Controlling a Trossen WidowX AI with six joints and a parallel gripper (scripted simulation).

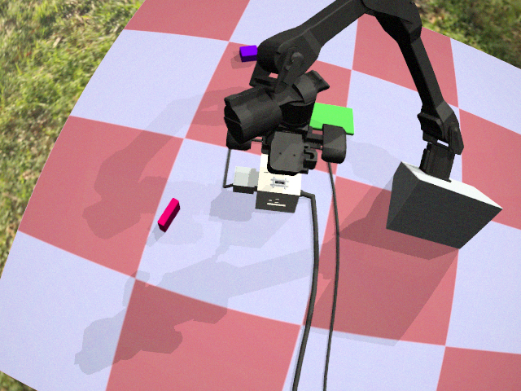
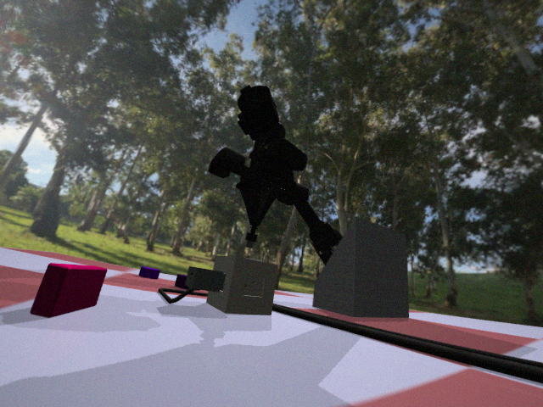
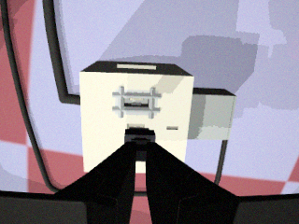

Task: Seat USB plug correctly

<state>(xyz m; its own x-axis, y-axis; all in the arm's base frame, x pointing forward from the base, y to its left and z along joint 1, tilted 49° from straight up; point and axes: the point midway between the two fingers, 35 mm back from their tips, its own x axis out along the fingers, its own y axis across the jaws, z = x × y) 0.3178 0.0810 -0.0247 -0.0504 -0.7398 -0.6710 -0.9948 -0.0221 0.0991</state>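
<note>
The cream power cube [image 1: 264, 182] [image 2: 237, 289] [image 3: 98, 135] stands upright on the table. The socket [image 1: 279, 182] [image 3: 136, 103] on its top, ringed by raised pale bars, shows no plug in it. My gripper [image 2: 253, 228] [image 3: 140, 151] is shut on the black USB plug [image 2: 251, 236] [image 3: 139, 135]. In the exterior view the plug hangs upright above the cube, its metal tip down and clear of the top. In the wrist view it appears below the socket. The hand hides plug and fingertips in the top view. Which way round the plug faces cannot be told.
A grey adapter [image 1: 244, 178] [image 2: 204, 279] [image 3: 214, 117] sticks out of the cube's side. Black cables [image 1: 315, 235] [image 2: 394, 342] [image 3: 55, 56] run beside the cube. A pink block [image 1: 168, 214] [image 2: 74, 289], purple block [image 1: 248, 53] [image 2: 148, 272], green slab [image 1: 336, 117] and large grey block [image 1: 437, 210] [image 2: 379, 271] stand around.
</note>
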